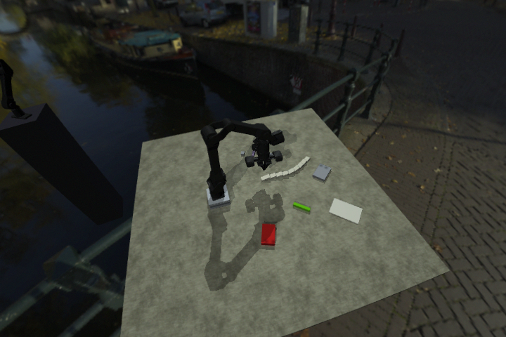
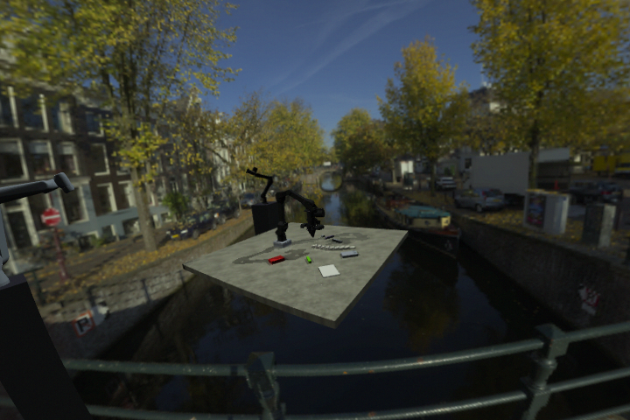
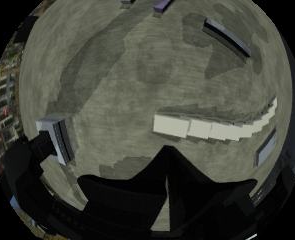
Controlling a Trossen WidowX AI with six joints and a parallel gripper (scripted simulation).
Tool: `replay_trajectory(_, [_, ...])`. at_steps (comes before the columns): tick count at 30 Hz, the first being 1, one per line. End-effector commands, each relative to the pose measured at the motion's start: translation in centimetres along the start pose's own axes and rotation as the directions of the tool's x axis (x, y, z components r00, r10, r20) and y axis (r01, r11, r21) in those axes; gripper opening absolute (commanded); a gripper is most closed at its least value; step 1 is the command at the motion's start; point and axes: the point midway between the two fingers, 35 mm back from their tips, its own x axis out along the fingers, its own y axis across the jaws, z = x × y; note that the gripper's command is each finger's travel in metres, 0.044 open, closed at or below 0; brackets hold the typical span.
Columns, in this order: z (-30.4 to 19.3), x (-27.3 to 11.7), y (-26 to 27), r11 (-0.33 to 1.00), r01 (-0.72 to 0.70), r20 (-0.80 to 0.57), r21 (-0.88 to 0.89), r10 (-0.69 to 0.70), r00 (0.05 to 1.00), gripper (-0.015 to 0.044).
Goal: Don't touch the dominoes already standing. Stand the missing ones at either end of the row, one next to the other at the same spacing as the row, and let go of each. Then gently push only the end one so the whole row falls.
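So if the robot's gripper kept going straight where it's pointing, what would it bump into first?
The shut gripper points down, so probably the tabletop, right by the near end of the toppled white dominoes. It might clip that end domino; the depth is hard to tell.

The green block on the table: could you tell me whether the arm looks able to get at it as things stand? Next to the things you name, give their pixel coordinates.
Probably yes: nothing stands over the green block point(image 1: 301, 206) point(image 2: 308, 259), though the tool point(image 1: 263, 167) point(image 2: 311, 234) point(image 3: 167, 150) is shut and the fallen dominoes point(image 1: 285, 173) point(image 2: 332, 246) point(image 3: 212, 130) lie between.
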Motion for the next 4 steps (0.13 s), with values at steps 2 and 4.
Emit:
replay_trajectory(2, [-0.03,-0.04,0.05,1.0,-0.001,0.0,-0.003,0.001,1.0,0.0])
replay_trajectory(4, [-0.03,-0.04,0.05,1.0,-0.001,0.0,-0.003,0.001,1.0,0.0])
